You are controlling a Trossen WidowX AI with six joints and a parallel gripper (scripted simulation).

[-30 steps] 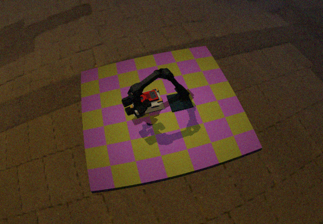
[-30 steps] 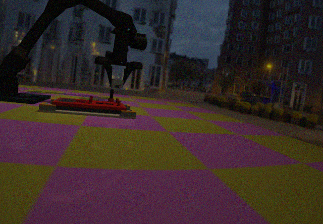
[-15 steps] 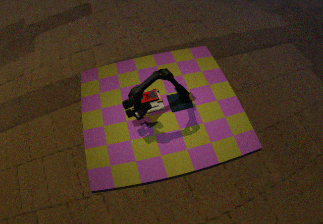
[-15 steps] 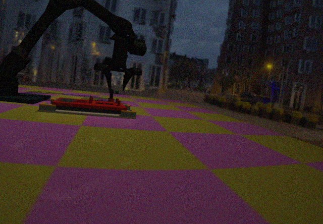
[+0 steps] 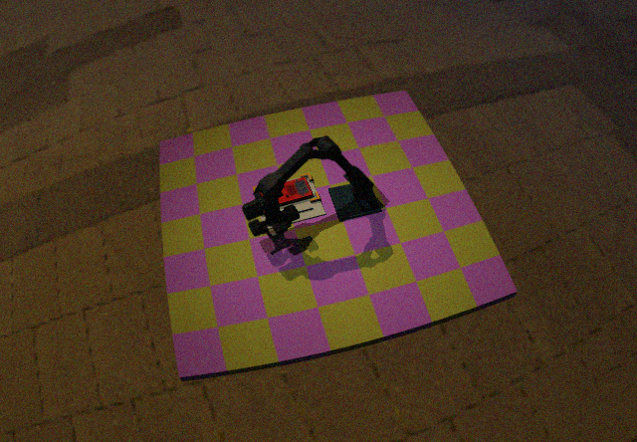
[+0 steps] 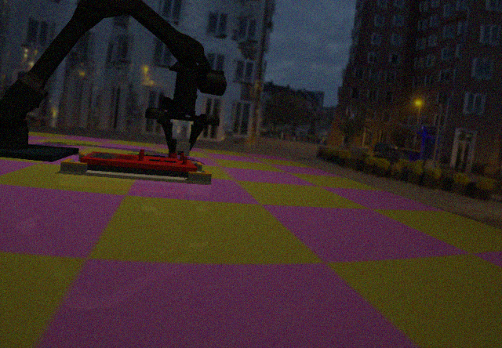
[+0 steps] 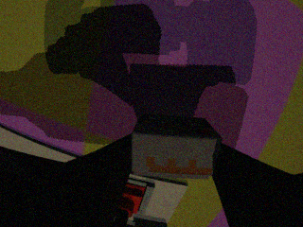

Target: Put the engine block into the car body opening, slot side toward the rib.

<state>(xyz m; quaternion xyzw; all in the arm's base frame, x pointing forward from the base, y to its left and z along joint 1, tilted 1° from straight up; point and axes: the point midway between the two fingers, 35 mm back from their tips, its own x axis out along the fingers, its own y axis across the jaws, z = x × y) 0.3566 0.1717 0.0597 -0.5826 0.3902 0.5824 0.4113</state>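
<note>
The red car body [image 5: 297,188] [image 6: 137,161] lies flat on a pale base plate [image 5: 315,209] [image 6: 198,177]. My gripper [image 6: 181,149] [image 5: 282,221] [image 7: 172,143] points straight down over the car body's near end and is shut on the engine block [image 6: 181,128] [image 7: 173,157], a pale grey block with small orange marks on its face. The block hangs between the fingers a little above the red body. The opening and the rib are hidden by the dark fingers and the dim light.
The arm's dark teal base [image 5: 345,200] [image 6: 36,151] stands just beside the car body. Everything rests on a purple and yellow checkered mat [image 5: 334,319] [image 6: 243,230] on dark paving.
</note>
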